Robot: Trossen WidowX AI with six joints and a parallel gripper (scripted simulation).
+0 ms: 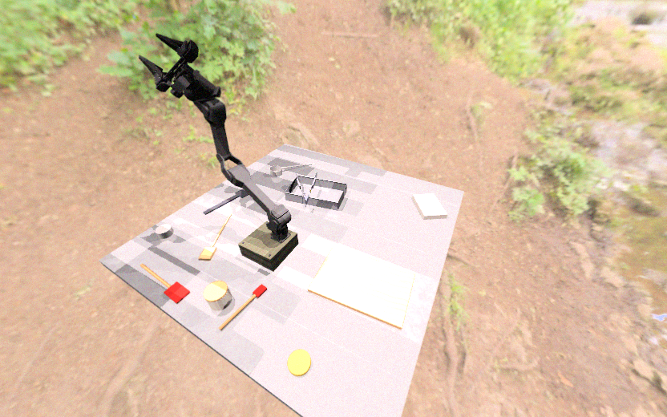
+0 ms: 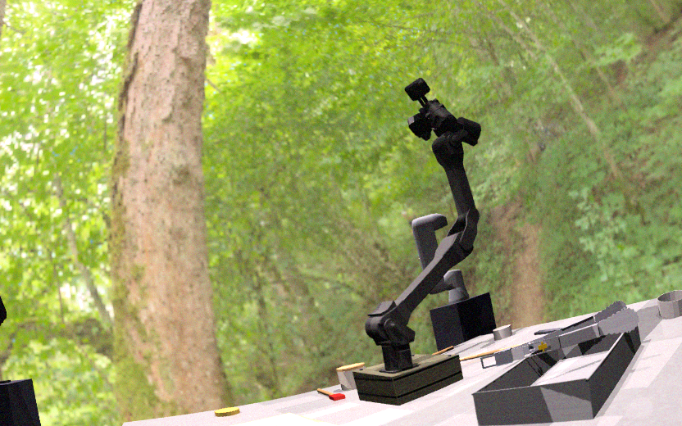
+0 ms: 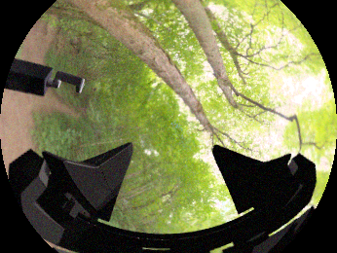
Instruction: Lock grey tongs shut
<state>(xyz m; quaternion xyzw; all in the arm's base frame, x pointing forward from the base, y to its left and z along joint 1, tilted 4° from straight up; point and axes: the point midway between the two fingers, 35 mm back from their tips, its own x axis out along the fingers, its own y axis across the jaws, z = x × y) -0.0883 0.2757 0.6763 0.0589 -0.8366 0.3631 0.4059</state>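
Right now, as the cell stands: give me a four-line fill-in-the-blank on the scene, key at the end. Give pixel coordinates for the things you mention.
1. The grey tongs (image 1: 305, 197) (image 2: 578, 335) lie across the roasting ____.
2. The fingers of the gripper (image 1: 147, 45) (image 3: 172, 146) are ____, with nothing between them.
3. The small round disc (image 1: 299, 362) (image 2: 226, 411) lying flat on the table (image 1: 353, 363) (image 2: 170, 420) is ____.
4. The two spatulas flanking the lidded pot (image 1: 216, 297) (image 2: 350, 378) in the top view have ____ heads.

Missing words: tin; open; yellow; red.
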